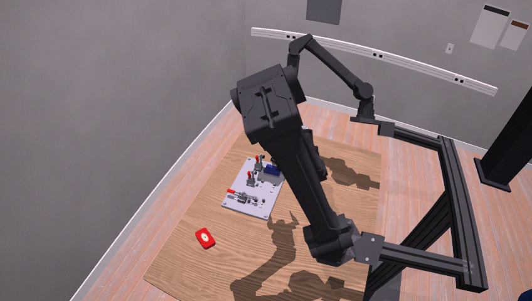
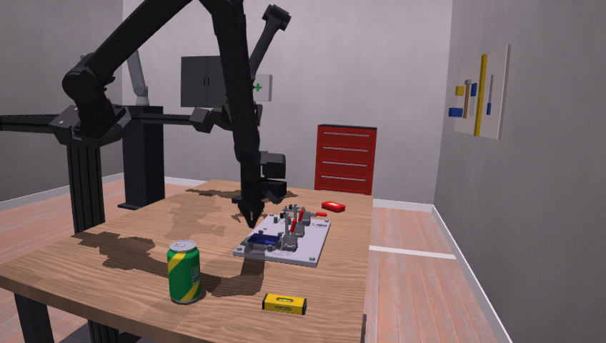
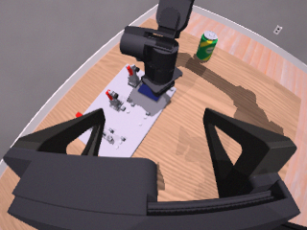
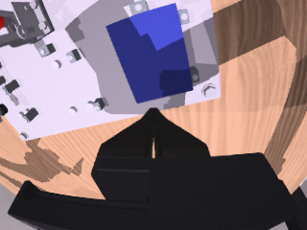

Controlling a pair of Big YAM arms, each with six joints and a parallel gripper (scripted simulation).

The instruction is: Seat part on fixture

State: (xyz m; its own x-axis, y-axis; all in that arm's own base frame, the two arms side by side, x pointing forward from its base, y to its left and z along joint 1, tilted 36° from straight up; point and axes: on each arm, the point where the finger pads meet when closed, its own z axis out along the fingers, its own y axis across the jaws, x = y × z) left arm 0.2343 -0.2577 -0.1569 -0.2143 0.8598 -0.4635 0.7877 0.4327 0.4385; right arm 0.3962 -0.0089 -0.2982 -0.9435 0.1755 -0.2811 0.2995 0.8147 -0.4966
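Note:
The grey fixture plate [image 1: 253,190] lies on the wooden table, with red-handled toggle clamps [image 1: 249,174] on it. It also shows in the exterior view [image 2: 284,240] and the left wrist view [image 3: 130,118]. The dark blue part [image 4: 150,60] [image 2: 263,240] sits at one end of the plate among small grey blocks. My right gripper [image 2: 251,221] [image 4: 153,113] is shut and empty. It points down and hovers just beyond the plate's edge next to the part, apart from it. My left gripper [image 3: 153,113] is open and empty, high above the table.
A green and yellow can [image 2: 184,271] and a yellow level [image 2: 284,303] stand near the table's end beyond the part. A flat red box [image 1: 204,237] lies past the plate's other end. The left arm's body [image 1: 268,104] hides part of the plate in the top view.

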